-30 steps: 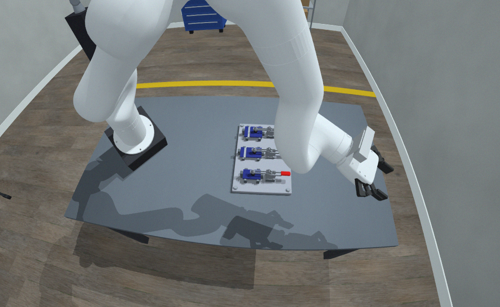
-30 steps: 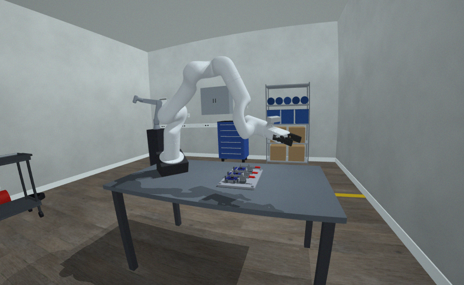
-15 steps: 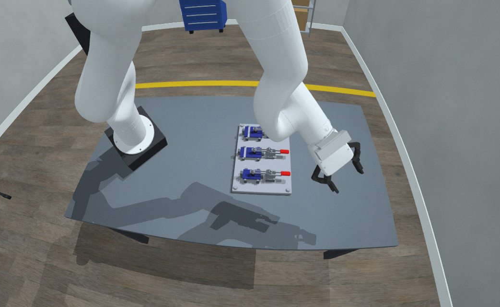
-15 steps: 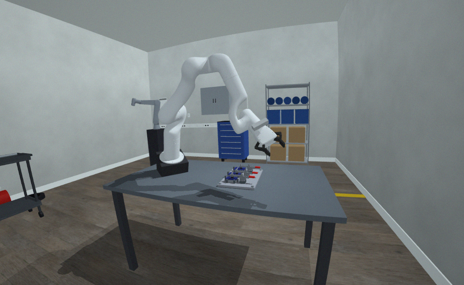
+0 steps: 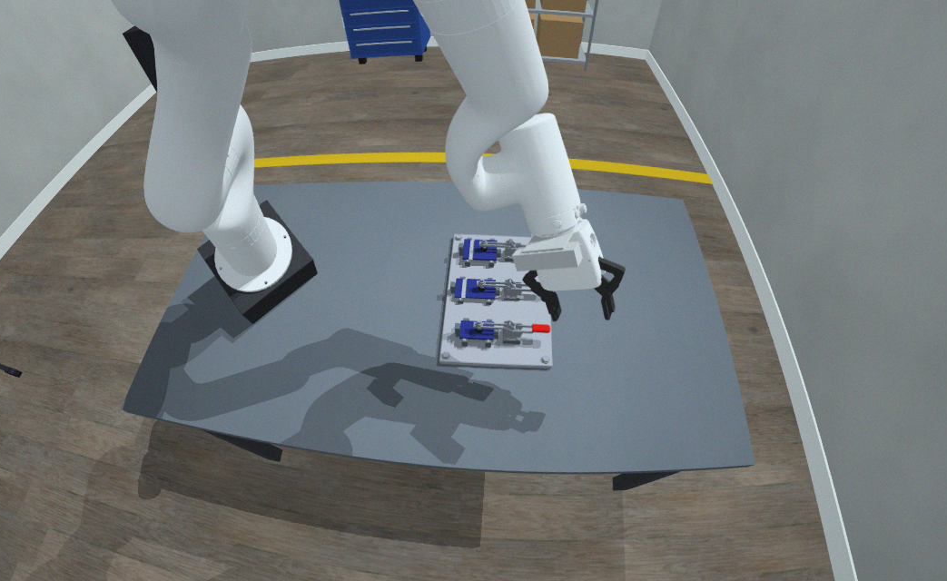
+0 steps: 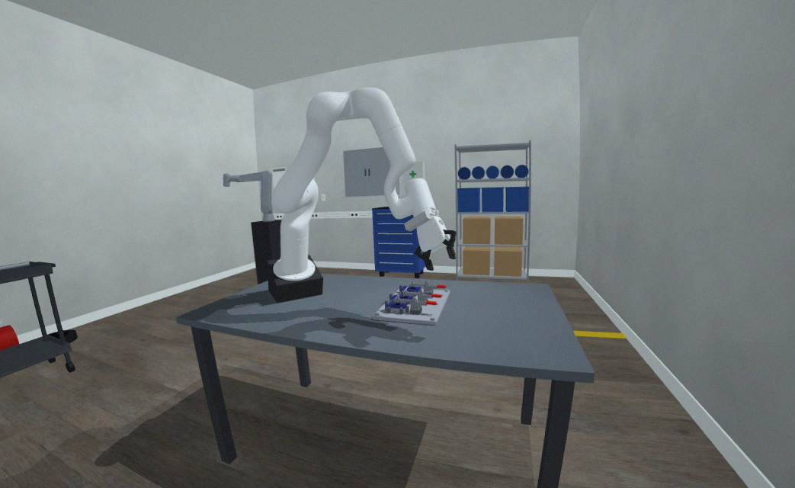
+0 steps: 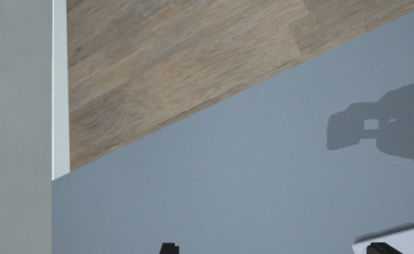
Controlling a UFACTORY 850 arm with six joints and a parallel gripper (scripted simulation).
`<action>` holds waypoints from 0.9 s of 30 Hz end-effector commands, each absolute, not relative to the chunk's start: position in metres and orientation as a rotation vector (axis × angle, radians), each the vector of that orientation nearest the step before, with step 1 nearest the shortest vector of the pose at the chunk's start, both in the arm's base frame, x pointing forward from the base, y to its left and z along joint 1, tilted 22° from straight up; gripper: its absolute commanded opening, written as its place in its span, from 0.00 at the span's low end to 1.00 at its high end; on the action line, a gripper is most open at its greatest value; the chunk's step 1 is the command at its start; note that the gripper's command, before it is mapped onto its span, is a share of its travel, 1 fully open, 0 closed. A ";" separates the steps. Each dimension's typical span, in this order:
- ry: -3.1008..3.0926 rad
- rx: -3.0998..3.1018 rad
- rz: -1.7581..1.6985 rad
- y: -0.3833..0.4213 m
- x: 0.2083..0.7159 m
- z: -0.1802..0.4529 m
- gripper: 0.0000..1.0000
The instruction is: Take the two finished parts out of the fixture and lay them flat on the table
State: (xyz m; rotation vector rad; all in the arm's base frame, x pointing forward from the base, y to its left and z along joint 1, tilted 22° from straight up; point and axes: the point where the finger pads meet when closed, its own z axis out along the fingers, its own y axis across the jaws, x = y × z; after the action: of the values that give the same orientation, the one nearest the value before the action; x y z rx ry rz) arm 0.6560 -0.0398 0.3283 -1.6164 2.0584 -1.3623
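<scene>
1. The hand [image 5: 582,301] hangs released and empty above the fixture plate [image 5: 448,353] on the desk [image 5: 643,404]; likely positioned to reach a red clamp handle [image 5: 540,328].
2. Three blue parts [image 5: 475,330] sit clamped in the fixture; slots too small to tell.

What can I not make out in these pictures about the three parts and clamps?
- Milled slots: the blue parts are too small in the top and exterior views to tell finished from blank.
- Far and middle clamp handles: hidden in the top view by the open, empty tool.
- Fixture plate: only a corner shows at the wrist view's lower edge.
</scene>
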 end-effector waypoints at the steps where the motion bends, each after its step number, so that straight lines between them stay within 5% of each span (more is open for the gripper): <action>1: 2.196 -1.488 -1.223 -0.029 0.633 0.316 1.00; 27: 2.807 -0.236 -0.355 0.086 0.474 0.232 1.00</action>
State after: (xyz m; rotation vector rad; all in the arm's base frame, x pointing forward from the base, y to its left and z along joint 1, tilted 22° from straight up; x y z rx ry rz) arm 0.4913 0.0726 0.2373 -0.3900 2.7697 -0.4550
